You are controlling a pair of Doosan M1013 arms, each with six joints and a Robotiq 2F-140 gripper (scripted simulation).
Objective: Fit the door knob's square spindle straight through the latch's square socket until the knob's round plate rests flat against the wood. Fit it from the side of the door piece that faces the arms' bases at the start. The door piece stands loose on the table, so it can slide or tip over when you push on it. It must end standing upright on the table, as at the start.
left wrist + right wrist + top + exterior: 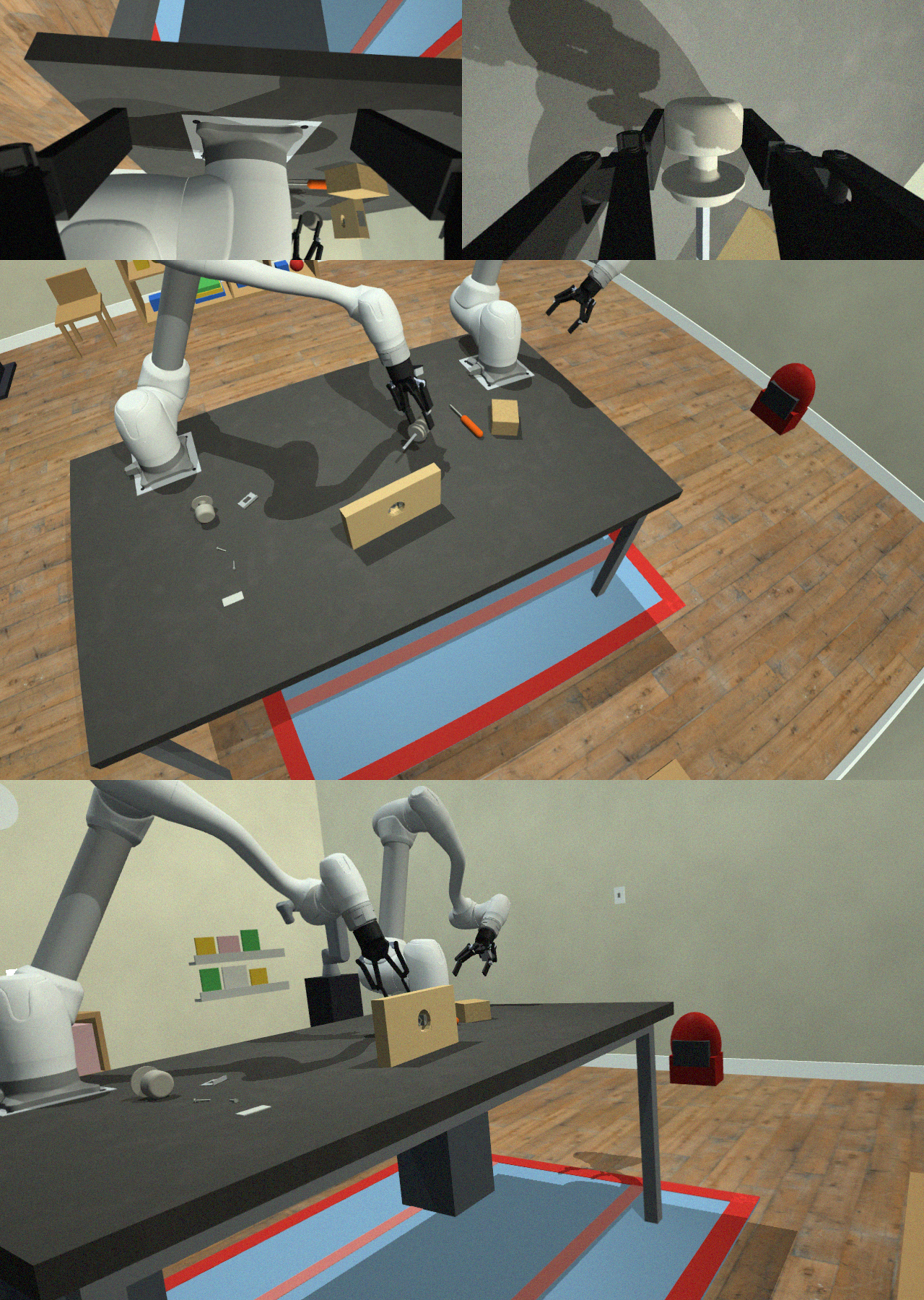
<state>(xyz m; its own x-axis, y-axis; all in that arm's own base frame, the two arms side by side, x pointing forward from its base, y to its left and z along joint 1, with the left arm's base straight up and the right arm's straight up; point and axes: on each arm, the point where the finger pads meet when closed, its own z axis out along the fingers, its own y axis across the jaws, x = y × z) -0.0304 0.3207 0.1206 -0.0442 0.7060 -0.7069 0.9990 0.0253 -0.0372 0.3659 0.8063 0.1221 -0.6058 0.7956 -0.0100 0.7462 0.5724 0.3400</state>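
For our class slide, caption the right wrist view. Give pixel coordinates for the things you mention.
Right gripper (704, 126) holding a pale door knob (703, 126), its metal spindle (703, 232) pointing away.

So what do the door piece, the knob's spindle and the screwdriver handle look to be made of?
Door piece: probably wood, matte and unpainted, by its even tan colour.
Spindle: likely bare metal, smooth; one flat face shines silvery.
Screwdriver handle: perhaps plastic, by its solid bright orange.
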